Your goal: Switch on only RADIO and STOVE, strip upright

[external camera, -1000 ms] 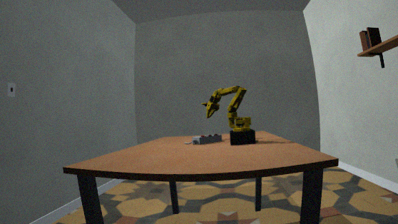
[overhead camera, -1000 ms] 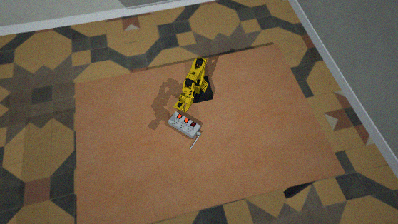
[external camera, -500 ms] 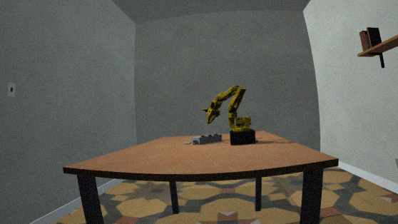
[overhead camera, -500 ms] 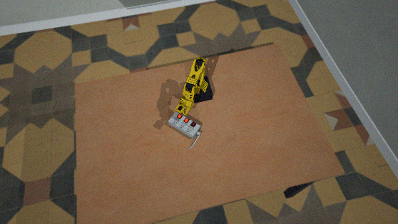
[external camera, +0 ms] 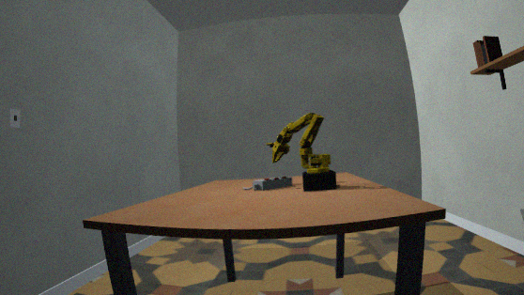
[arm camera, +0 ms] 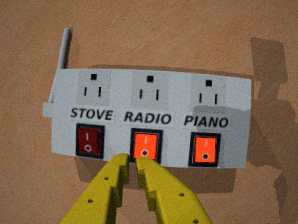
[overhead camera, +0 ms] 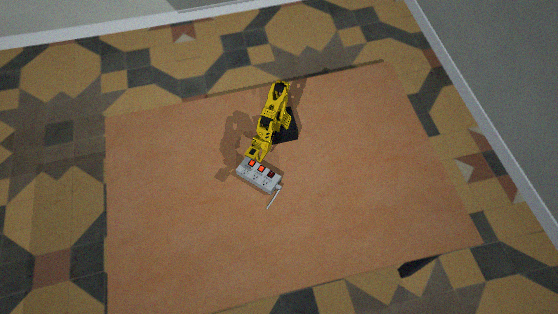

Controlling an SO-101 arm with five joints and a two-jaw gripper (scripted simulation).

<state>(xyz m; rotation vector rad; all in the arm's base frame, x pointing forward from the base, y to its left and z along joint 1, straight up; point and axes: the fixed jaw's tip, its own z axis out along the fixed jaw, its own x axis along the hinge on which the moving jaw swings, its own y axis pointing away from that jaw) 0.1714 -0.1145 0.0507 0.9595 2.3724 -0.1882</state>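
1. Grey plastic forms the power strip [arm camera: 149, 119], which lies face up on the wooden table [overhead camera: 350, 200], just in front of the arm's black base [external camera: 319, 180].
2. Wrist view shows three labelled switches: the STOVE switch [arm camera: 89, 140] is dark red and unlit, while the RADIO switch [arm camera: 145, 147] and the PIANO switch [arm camera: 204, 149] glow orange.
3. Yellow, the gripper [arm camera: 135, 163] has its fingers pressed together with nothing between them; the tips overlap the lower edge of the RADIO switch in the wrist view.
4. From the exterior view the gripper [external camera: 277, 154] hangs above the strip with a gap below it, so the tips are apart from the switch.
5. Only a short stub of the strip's cable [overhead camera: 273, 198] shows, ending on the table.
6. Labels cannot be read in the top and exterior views; there the switches are only small red dots.
7. Much of the arm [overhead camera: 272, 117] is foreshortened from above, and the wrist view cuts the fingers off at the bottom.
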